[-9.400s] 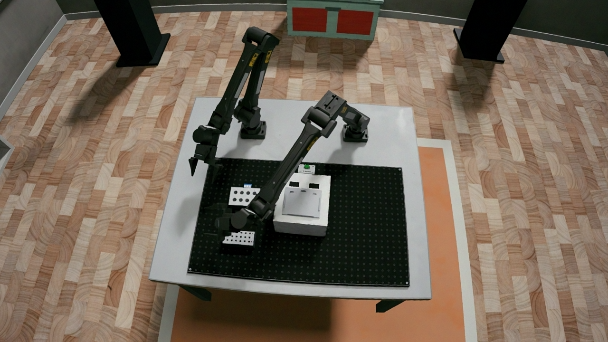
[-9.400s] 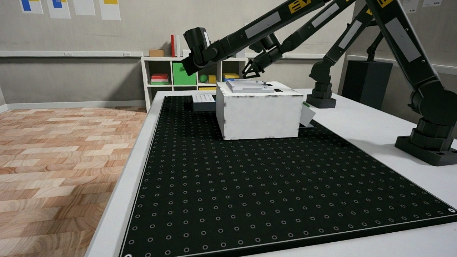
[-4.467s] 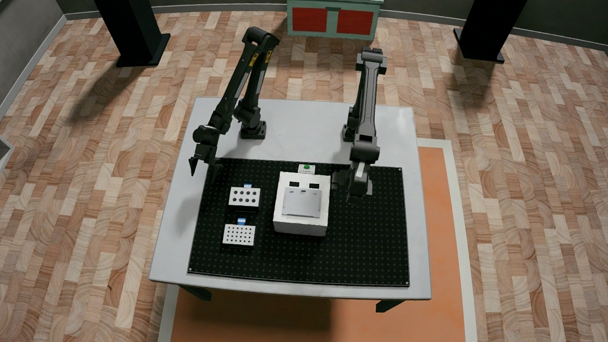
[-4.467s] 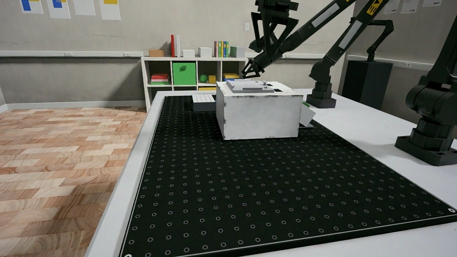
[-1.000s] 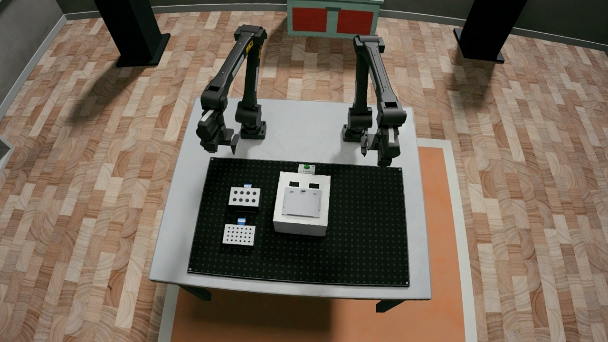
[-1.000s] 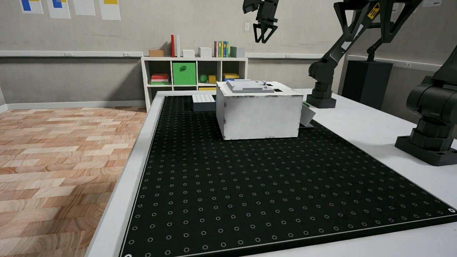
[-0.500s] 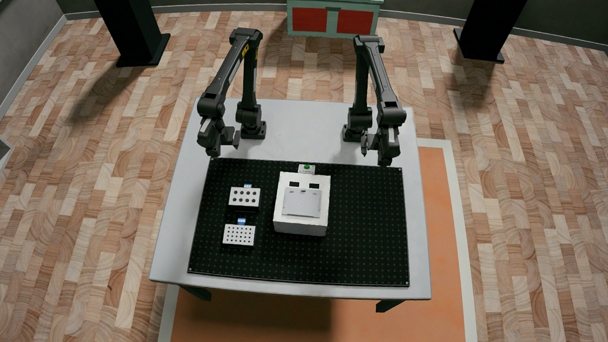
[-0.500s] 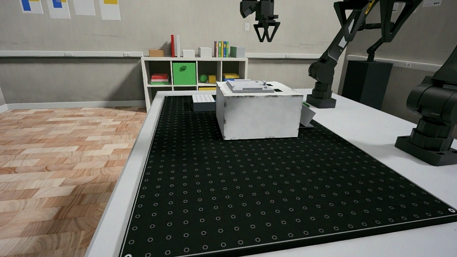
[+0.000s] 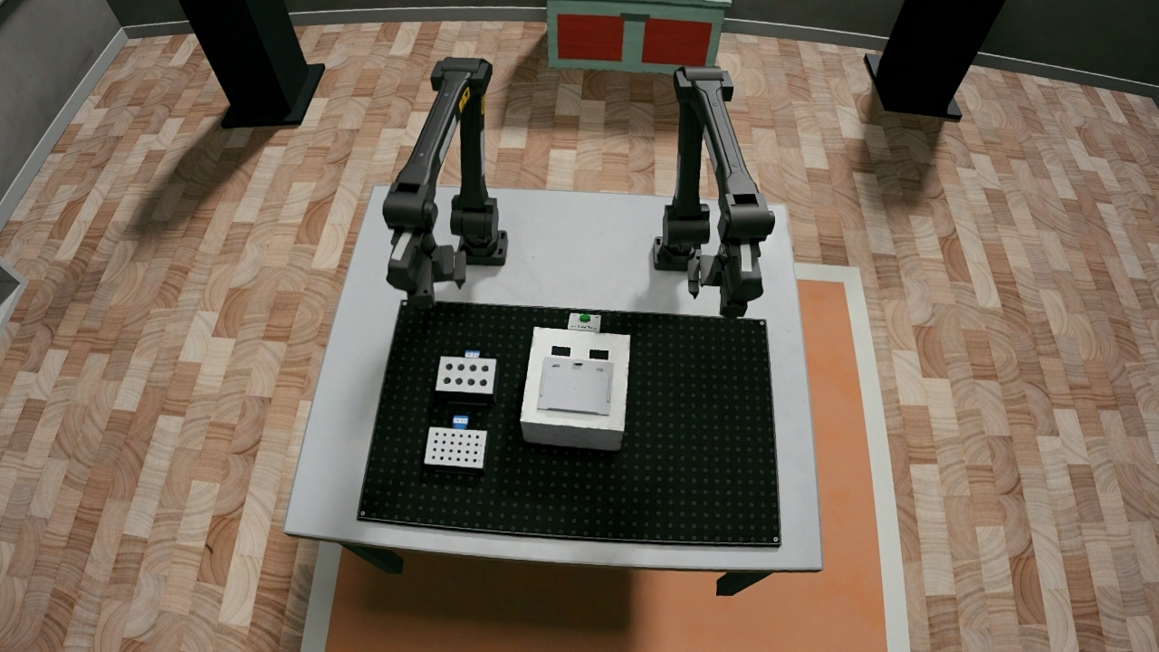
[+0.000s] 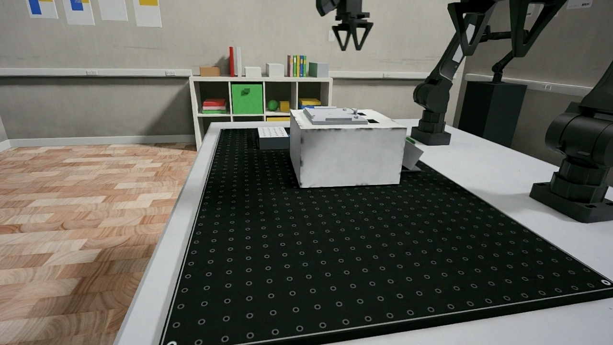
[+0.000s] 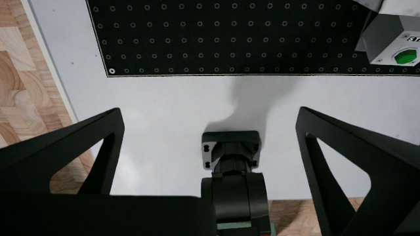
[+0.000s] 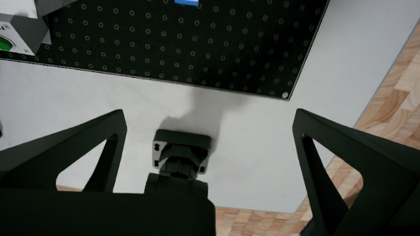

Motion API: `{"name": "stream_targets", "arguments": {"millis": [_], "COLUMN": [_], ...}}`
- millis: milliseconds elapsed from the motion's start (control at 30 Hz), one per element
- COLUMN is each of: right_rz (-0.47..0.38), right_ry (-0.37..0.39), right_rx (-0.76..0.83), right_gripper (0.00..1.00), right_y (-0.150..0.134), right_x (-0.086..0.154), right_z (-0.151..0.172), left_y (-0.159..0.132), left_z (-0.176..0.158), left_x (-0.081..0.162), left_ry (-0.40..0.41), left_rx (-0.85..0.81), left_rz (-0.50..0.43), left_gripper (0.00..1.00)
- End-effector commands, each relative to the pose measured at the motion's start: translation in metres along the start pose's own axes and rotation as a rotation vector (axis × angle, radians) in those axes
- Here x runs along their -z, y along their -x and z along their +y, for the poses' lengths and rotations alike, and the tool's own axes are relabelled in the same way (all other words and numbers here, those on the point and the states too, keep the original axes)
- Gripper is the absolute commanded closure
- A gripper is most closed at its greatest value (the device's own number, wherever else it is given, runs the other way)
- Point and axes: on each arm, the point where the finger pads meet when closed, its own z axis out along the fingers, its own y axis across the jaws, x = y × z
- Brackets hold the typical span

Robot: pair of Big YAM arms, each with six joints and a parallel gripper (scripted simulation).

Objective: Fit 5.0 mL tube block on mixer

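Observation:
The 5.0 mL block, white with a few large holes and a blue lever, stands on the black mat left of the white mixer. The mixer's grey plate is bare; it also shows in the exterior view. In that view the mixer hides the 5.0 mL block. My right gripper hangs open and empty above the mat's back left edge, behind that block. It also shows in the exterior view and the right wrist view. My left gripper hangs open and empty above the mat's back right edge.
A second block with many small holes stands in front of the 5.0 mL block, and shows behind the mixer. A green button sits at the mixer's back. Both arm bases stand behind the mat.

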Motion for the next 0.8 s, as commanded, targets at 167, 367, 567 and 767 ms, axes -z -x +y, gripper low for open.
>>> {"name": "stream_targets", "arguments": {"millis": [167,367,567,767], "right_rz": [-0.055,-0.052,-0.036,-0.028], "right_ry": [-0.015,-0.016,-0.012,-0.009], "right_rx": [0.180,0.306,0.431,0.513], "right_gripper": [0.00,0.00,0.00,0.00], "right_y": [0.020,0.054,0.035,0.037], "right_x": [0.018,0.015,0.015,0.011], "right_z": [-0.007,-0.002,-0.004,-0.006], "left_y": [-0.001,0.000,0.000,0.001], "left_z": [-0.002,-0.002,-0.002,-0.001], "left_x": [0.010,0.010,0.011,0.011], "left_ry": [0.002,0.002,0.002,0.002], "left_rx": [0.007,0.006,0.006,0.006], "left_rz": [-0.019,-0.020,-0.020,-0.021], "left_gripper": [0.00,0.00,0.00,0.00]}}
